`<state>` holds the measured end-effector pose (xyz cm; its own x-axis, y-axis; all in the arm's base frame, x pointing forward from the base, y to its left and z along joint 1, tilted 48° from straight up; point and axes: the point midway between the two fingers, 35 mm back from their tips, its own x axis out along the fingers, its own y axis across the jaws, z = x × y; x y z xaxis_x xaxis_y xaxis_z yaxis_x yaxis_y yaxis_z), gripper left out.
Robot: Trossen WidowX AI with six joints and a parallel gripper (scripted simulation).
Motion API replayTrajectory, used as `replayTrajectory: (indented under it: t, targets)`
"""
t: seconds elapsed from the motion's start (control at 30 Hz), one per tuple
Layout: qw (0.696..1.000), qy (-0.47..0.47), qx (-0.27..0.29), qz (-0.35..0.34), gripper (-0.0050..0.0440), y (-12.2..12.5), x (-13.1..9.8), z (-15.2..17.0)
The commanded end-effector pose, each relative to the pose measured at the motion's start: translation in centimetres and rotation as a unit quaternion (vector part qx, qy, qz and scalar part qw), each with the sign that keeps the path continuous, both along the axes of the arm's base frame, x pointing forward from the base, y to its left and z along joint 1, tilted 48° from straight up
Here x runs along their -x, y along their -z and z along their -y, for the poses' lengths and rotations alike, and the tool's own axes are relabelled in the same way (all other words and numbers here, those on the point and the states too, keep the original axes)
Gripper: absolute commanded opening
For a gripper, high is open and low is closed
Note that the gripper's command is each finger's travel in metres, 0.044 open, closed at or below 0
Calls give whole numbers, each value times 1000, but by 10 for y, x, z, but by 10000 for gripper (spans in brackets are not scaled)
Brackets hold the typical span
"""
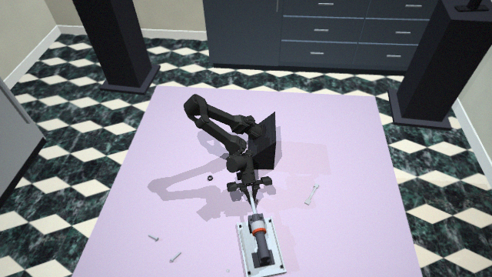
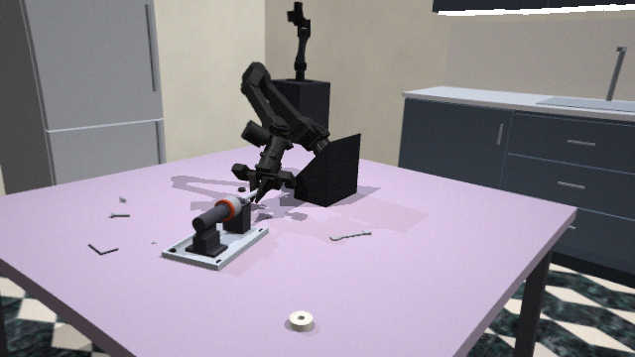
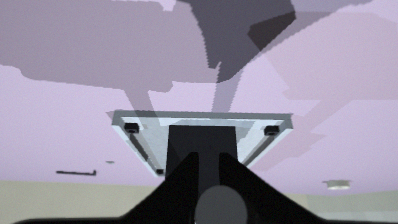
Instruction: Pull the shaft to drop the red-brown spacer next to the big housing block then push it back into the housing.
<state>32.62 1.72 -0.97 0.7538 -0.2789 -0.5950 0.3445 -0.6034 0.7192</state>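
A grey baseplate (image 1: 261, 246) carries the big housing block (image 1: 256, 221) and a smaller block (image 1: 264, 258). A pale shaft (image 1: 253, 205) sticks out of the big block toward the arm. The red-brown spacer (image 1: 257, 230) sits on the shaft next to the big block, with dark spacers (image 1: 261, 243) behind it. It also shows in the exterior view (image 2: 227, 208). My gripper (image 1: 251, 196) is shut on the free end of the shaft. In the wrist view the fingers close on the shaft end (image 3: 220, 205) in front of the big block (image 3: 201, 145).
A dark wedge-shaped block (image 1: 265, 144) stands behind the arm. A small black ring (image 1: 210, 176), a pale flat link (image 1: 311, 194) and two screws (image 1: 154, 238) (image 1: 175, 257) lie loose on the table. A white ring (image 2: 302, 319) lies near the front edge.
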Motion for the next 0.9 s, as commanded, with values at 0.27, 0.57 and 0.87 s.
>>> replayTrajectory:
  t: [0.27,0.57,0.87]
  targets:
    - [1000,-3,-2,8,-50,-6,0,-1]
    - [1000,-3,-2,9,-50,-6,1,-1]
    - [1000,-3,-2,8,-50,-6,1,0]
